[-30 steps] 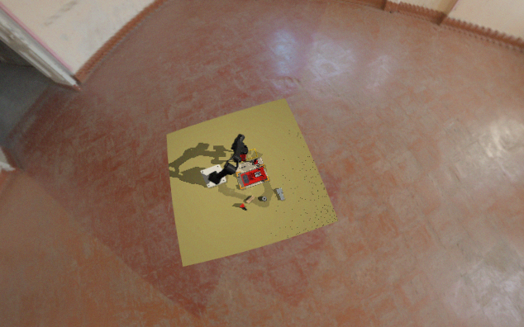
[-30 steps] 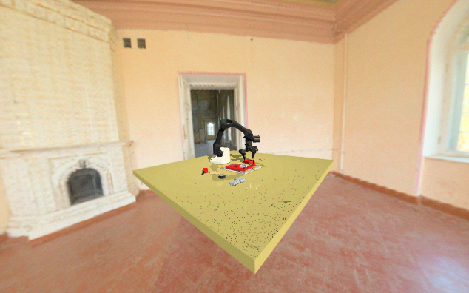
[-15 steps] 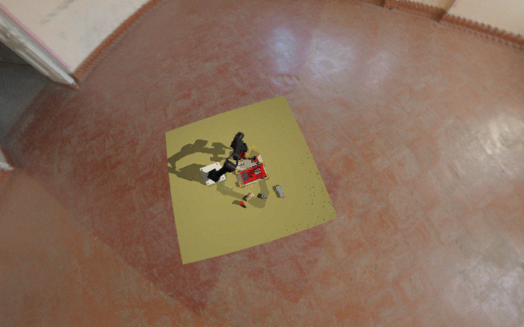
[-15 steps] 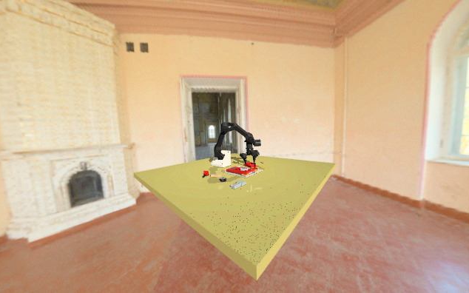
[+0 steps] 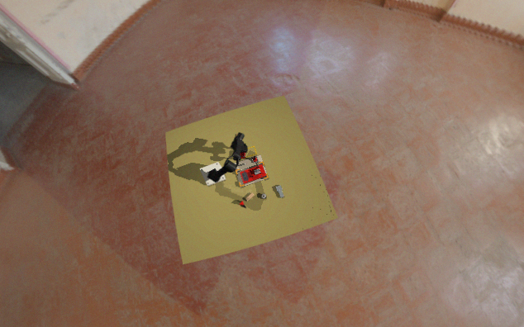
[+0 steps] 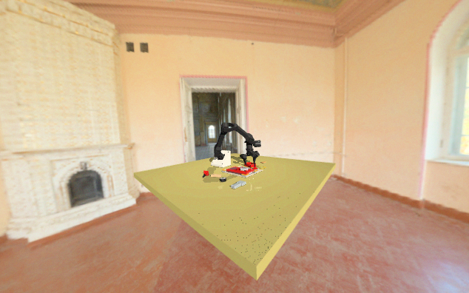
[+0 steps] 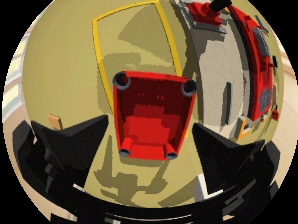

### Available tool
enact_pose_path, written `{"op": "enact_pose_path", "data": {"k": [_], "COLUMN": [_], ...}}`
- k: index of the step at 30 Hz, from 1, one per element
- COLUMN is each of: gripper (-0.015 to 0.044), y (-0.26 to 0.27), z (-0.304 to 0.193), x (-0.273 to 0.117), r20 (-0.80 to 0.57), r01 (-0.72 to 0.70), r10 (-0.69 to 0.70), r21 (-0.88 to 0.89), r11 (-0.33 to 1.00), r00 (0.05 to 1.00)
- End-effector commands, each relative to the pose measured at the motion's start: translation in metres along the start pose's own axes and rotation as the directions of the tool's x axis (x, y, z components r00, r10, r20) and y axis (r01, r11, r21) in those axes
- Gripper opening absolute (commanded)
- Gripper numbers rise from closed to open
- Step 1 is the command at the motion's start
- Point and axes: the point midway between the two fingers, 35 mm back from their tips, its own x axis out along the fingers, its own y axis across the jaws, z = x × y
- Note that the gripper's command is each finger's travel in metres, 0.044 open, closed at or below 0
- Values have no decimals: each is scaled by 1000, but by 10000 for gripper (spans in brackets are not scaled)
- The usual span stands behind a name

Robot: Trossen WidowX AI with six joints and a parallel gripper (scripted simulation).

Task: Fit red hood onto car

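Before the fingers close: centre the red hood evenly between them, so neither side pushes it askew.
Gripper: fingers spread, nothing pinched; a gap shows on each side of the hood in the wrist view.
Corner bosses: keep the pads on the side walls, away from these; their open ends must stay free for the pegs.
Hood's hollow: it appears to face the fingers, so check which way up the shell lies before lifting.
Grip: square and gentle, I judge; a slanted bite could twist the shell.
Red car chassis: beyond the finger on its side; lift straight, well above it, before crossing.
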Motion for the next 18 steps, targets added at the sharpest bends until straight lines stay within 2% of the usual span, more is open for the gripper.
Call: {"op": "enact_pose_path", "data": {"k": [1, 3, 7, 16, 18], "gripper": [440, 440, 335, 275, 222], "y": [0, 0, 0, 0, 0], "z": [-1, -1, 0, 0, 0], "x": [3, 4, 1, 1, 1], "r20": [1, 1, 0, 0, 0], "r01": [4, 4, 0, 0, 0], "r10": [-4, -4, 0, 0, 0], "r21": [-6, -6, 0, 0, -1], "r11": [1000, 1000, 1000, 1000, 1000], "r00": [1000, 1000, 1000, 1000, 1000]}}
